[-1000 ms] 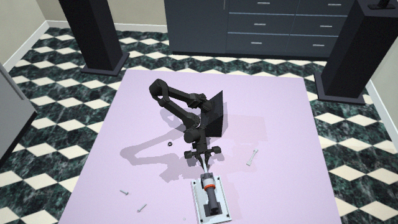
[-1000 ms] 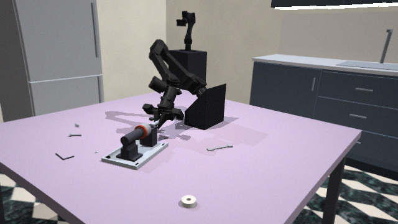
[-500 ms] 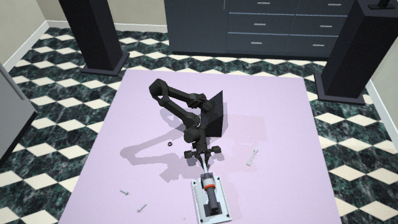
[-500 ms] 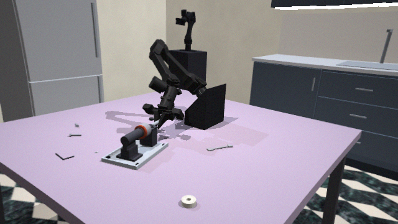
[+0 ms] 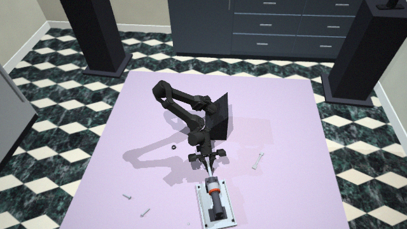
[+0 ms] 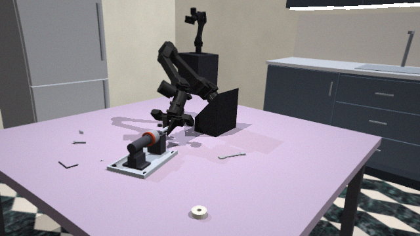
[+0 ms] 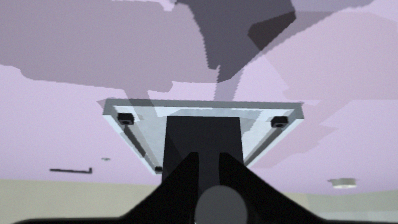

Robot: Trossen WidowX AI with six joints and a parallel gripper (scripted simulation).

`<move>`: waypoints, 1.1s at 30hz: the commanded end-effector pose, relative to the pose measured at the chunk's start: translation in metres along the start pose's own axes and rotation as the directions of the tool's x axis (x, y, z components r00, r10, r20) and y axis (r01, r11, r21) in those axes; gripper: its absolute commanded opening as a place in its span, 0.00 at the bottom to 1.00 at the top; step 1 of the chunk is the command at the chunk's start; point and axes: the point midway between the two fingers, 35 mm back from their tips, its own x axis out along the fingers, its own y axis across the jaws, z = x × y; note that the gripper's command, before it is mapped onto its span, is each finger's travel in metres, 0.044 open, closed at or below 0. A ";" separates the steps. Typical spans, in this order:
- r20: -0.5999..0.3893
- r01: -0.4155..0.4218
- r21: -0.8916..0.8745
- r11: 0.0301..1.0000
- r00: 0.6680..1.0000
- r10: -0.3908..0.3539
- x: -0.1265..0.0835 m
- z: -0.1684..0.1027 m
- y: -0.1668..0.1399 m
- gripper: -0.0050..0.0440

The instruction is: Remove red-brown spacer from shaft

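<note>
The lilac square table top (image 5: 280, 133) is seen from high overhead and from a low side position (image 6: 295, 183); the grey base plate (image 7: 280, 107) is framed closely, upside down, from the wrist.
</note>
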 end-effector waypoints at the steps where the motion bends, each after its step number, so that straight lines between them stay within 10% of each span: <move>1: -0.016 -0.008 0.003 1.000 1.000 0.008 -0.003 -0.004 0.004 0.00; 33: -0.016 -0.008 0.003 1.000 1.000 0.008 -0.005 -0.002 0.004 0.00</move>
